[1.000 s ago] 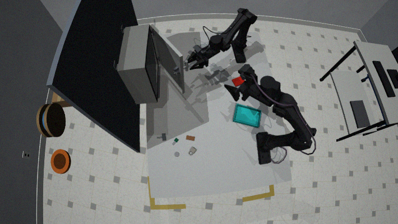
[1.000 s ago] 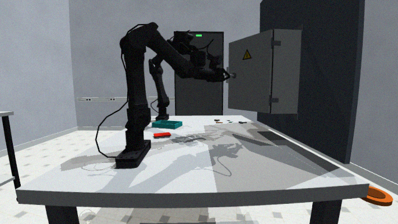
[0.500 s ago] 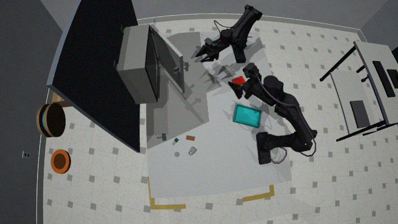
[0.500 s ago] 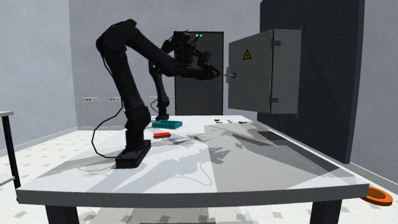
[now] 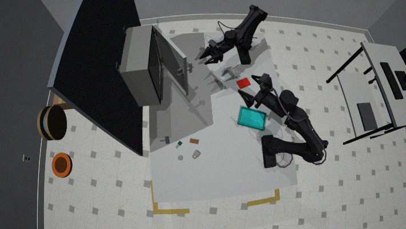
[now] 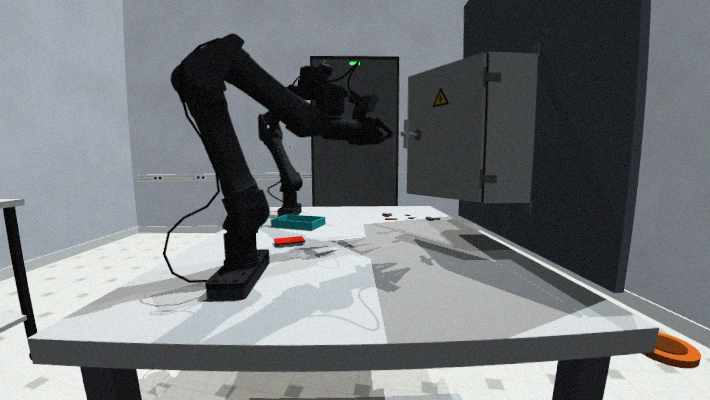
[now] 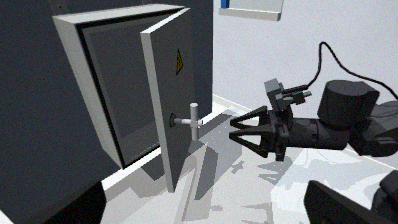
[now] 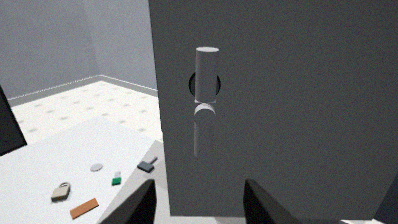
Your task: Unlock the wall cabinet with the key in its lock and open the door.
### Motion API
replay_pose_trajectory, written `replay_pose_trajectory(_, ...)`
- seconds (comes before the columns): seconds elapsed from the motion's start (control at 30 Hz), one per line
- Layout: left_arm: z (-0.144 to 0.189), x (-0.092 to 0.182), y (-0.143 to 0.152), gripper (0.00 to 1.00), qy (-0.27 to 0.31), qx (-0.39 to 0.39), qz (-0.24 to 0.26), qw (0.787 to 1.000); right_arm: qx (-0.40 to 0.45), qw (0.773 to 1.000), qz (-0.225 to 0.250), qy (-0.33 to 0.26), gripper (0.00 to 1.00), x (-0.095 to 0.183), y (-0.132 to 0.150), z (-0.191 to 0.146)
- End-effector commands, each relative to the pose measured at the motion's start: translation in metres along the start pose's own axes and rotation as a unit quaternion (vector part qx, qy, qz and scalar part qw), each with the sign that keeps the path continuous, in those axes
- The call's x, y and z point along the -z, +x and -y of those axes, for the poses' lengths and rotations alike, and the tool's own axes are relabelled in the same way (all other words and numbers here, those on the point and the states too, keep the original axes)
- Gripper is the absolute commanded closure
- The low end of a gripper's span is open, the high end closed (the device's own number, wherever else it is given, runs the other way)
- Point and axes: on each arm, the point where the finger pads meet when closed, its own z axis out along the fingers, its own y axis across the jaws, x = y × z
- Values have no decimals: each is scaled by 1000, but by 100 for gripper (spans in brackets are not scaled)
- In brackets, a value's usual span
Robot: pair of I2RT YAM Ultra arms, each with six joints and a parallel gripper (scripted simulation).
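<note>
Grey walls (image 5: 20, 114) (image 6: 250, 100), tiled flr (image 5: 108, 200) (image 6: 75, 255), dark dr (image 6: 355, 170), wht-topped tbl (image 5: 217, 177) (image 6: 200, 330)

Teal tray (image 5: 251, 118) (image 6: 298, 223) on tabletop, red block (image 5: 243, 83) (image 6: 289, 241) near it. Orange-brown block (image 5: 194, 141) (image 8: 84, 208) beside padlock (image 5: 196, 154) (image 8: 61, 192). Grey disc (image 5: 180, 157) (image 8: 96, 167) close by. Orange ring-shaped thing (image 5: 68, 165) (image 6: 692, 358) down on floor.

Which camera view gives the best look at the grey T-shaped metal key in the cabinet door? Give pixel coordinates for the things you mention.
The left wrist view: the key's (image 5: 189, 67) (image 6: 411, 134) (image 7: 194, 122) (image 8: 206, 75) shaft and upright crossbar both show from the side. The right wrist sees it end-on, large but foreshortened; top and exterior show it small.
</note>
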Motion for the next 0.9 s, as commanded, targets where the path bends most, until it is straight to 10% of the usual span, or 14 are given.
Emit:
replay_pose_trajectory(0.0,-11,17,-11,0,-33,5,76,997,4,1000,4,-20,56,4,-22,-12)
replay_pose_trajectory(0.43,-20,52,13,0,-71,8,164,984,23,987,-69,-141,56,40,-78,-90)
replay_pose_trajectory(0.7,-21,60,25,0,-79,9,178,981,28,967,-55,-247,56,117,-163,-135)
replay_pose_trajectory(0.87,-15,57,25,49,-58,9,184,981,33,951,-56,-303,56,167,-197,-146)
